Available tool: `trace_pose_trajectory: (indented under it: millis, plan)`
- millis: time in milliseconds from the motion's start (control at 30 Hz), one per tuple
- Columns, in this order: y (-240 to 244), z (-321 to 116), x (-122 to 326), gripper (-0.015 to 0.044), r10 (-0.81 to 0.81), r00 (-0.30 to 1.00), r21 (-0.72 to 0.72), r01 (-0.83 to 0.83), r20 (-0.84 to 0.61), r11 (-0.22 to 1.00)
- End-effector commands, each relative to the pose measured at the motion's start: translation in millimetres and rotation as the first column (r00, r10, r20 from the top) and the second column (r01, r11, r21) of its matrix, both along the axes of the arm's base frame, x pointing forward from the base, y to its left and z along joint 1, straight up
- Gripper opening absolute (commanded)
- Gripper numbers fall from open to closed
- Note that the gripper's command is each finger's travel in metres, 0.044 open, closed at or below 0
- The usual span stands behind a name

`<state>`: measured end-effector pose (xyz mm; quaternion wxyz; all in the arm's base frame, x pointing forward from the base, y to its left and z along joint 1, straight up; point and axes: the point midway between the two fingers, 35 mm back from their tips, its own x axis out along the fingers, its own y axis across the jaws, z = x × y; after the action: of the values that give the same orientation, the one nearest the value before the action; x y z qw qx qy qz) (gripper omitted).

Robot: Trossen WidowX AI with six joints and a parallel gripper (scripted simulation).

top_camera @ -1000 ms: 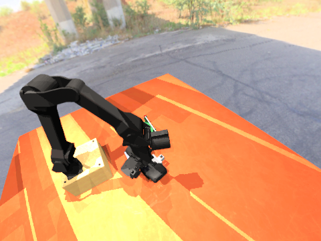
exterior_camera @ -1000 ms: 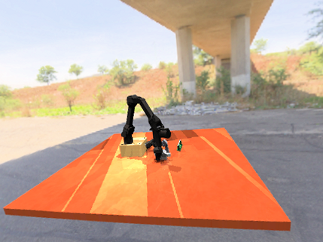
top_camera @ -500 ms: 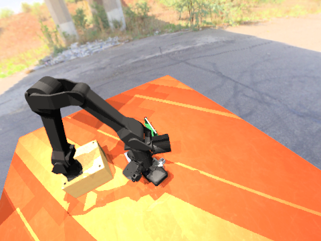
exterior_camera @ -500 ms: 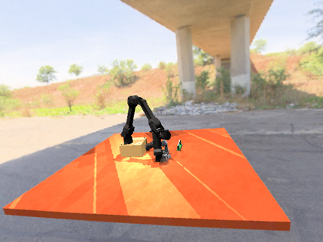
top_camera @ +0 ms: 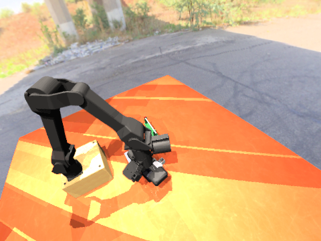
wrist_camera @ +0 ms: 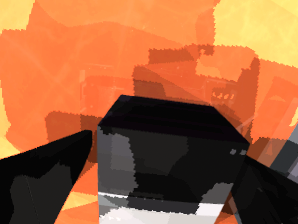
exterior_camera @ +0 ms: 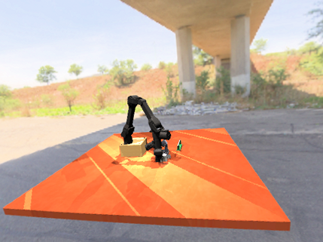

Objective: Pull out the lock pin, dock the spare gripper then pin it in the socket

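Spare gripper (wrist_camera: 158, 145) between open end effector's (top_camera: 145, 175) (exterior_camera: 159, 160) (wrist_camera: 169, 145) fingers; long axis unclear.

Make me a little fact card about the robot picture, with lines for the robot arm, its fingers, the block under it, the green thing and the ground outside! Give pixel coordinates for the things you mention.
robot arm: black, bent over like an upside-down V
gripper (top_camera: 146, 175) (wrist_camera: 158, 145): open, pointing down
block under arm: pale wooden box (top_camera: 89, 185) (exterior_camera: 131, 151)
green thing: green and white piece (top_camera: 150, 128) (exterior_camera: 179, 146), name unclear
tabletop (top_camera: 234, 207) (exterior_camera: 222, 206): orange with yellow patches
ground outside: grey pavement (top_camera: 254, 73) (exterior_camera: 303, 184)
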<state>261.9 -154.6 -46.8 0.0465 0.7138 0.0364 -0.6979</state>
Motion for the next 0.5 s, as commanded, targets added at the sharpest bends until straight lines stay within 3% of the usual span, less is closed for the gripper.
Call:
trace_pose_trajectory:
  millis: [0,467]
  plan:
    - [0.0,1.1,0.2,0.044,0.0,1.0,0.0,0.0,0.001,1.0]
    - [2.0,36.8,-3.1,0.044,0.0,1.0,0.004,0.0,-0.006,1.0]
